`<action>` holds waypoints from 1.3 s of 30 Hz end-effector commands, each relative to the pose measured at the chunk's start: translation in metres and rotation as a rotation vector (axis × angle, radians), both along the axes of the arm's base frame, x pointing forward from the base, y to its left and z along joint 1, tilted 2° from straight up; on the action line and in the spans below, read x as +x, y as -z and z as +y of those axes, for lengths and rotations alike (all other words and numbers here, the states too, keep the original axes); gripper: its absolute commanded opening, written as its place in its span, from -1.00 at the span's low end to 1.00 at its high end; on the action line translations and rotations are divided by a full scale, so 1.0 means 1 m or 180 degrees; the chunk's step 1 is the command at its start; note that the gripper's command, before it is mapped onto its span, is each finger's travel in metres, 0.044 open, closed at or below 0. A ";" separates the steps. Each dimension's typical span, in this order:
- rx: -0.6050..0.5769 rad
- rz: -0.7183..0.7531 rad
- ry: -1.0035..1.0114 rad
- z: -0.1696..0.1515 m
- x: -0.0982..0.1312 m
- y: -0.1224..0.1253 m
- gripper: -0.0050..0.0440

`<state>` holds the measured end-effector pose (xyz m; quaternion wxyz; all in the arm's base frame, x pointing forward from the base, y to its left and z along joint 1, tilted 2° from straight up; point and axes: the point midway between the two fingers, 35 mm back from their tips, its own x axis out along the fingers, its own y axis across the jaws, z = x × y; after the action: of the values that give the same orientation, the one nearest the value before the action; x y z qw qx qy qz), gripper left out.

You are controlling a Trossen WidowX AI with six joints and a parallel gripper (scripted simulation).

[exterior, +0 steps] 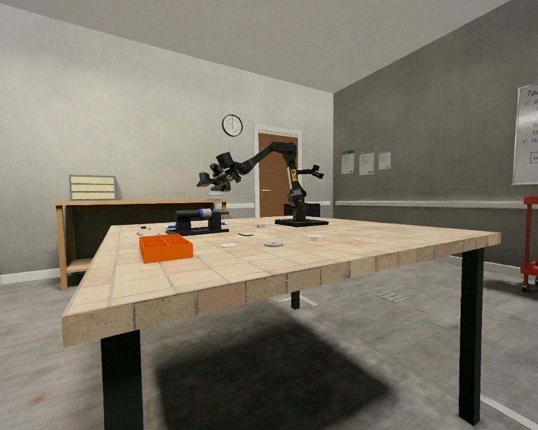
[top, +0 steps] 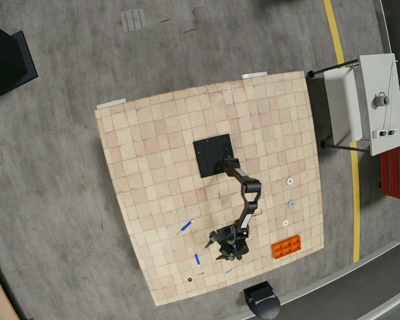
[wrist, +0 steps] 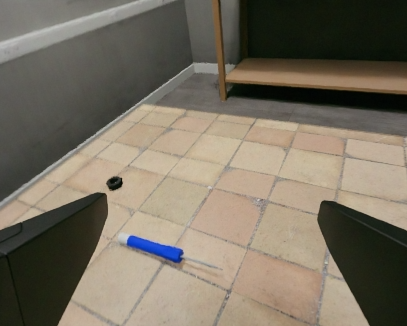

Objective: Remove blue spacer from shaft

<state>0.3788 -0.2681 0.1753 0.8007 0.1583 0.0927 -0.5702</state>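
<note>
The shaft assembly point(exterior: 199, 221) stands on the tiled table point(exterior: 269, 270) near its left far side. It has a big black housing block point(exterior: 183, 216) point(top: 233, 247), a blue spacer point(exterior: 195, 214) next to it, a pale grey spacer point(exterior: 206, 213) and a small block point(exterior: 216, 216). In the top view my wrist covers most of it. My gripper point(top: 212, 252) point(exterior: 210, 181) point(wrist: 214, 206) is open and empty. It hangs high above the assembly and points down at the table beyond it. The assembly does not show in the wrist view.
A blue marker point(wrist: 151, 247) point(top: 197, 259) and a small black ring point(wrist: 115, 182) point(top: 189, 279) lie below the fingers. Another blue marker point(top: 186, 226) lies further left. An orange tray point(top: 286, 247) point(exterior: 165, 247) and three loose discs point(top: 291, 203) lie to the right. The table edge is close.
</note>
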 end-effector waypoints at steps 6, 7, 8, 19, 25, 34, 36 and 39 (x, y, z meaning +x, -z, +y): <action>0.0264 0.0681 -0.0536 0.011 0.031 -0.003 1.00; 0.0297 0.0764 -0.0598 0.012 0.033 -0.002 1.00; 0.0297 0.0764 -0.0598 0.012 0.033 -0.002 1.00; 0.0705 0.1658 -0.1326 0.036 0.048 0.012 1.00; 0.0912 0.2025 -0.1671 0.050 0.049 0.017 1.00; 0.1341 0.2634 -0.2336 0.080 0.042 0.020 1.00; 0.1441 0.2750 -0.2481 0.087 0.039 0.019 1.00; 0.1596 0.2914 -0.2702 0.098 0.034 0.018 1.00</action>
<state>0.4126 -0.1810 0.1430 0.7797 0.0351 0.5867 -0.2158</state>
